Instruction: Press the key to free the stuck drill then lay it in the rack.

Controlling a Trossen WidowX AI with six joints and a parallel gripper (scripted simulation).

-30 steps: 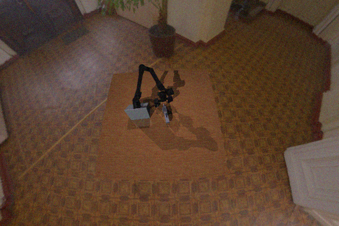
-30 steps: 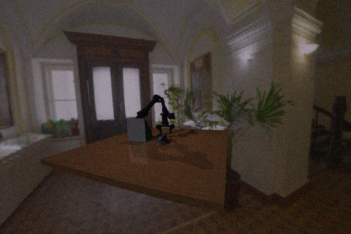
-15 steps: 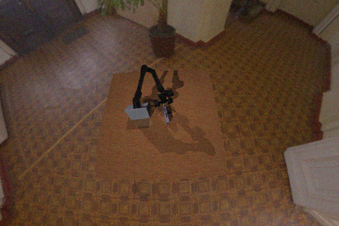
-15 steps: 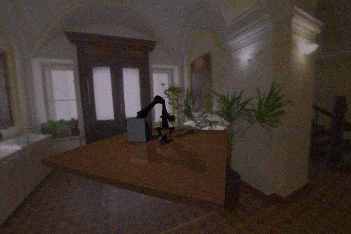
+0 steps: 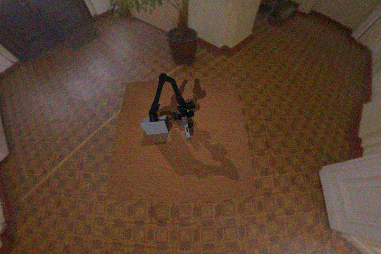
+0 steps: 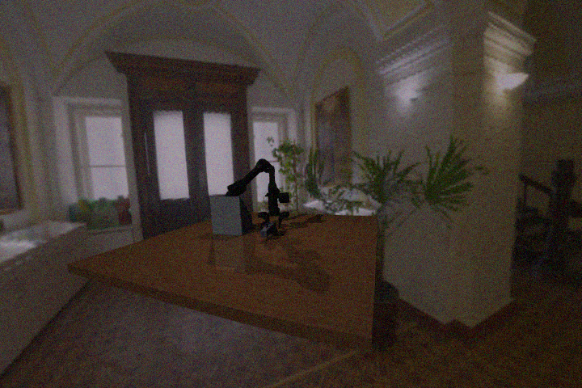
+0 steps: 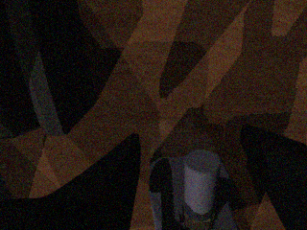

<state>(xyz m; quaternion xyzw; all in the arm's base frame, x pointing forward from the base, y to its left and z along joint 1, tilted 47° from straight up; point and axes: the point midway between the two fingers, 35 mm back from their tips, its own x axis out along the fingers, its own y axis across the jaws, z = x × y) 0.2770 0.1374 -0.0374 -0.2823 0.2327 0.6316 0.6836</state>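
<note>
Gripper [image 5: 186, 118] [image 6: 270, 221] [image 7: 191, 137]: partly open, nothing visibly gripped
Grey block [image 5: 186, 130] [image 6: 267, 229]: apart from pale box [image 5: 156, 127] [image 6: 226, 216]
Surface [image 5: 179, 187] [image 6: 255, 293]: near edge well apart from both
</note>
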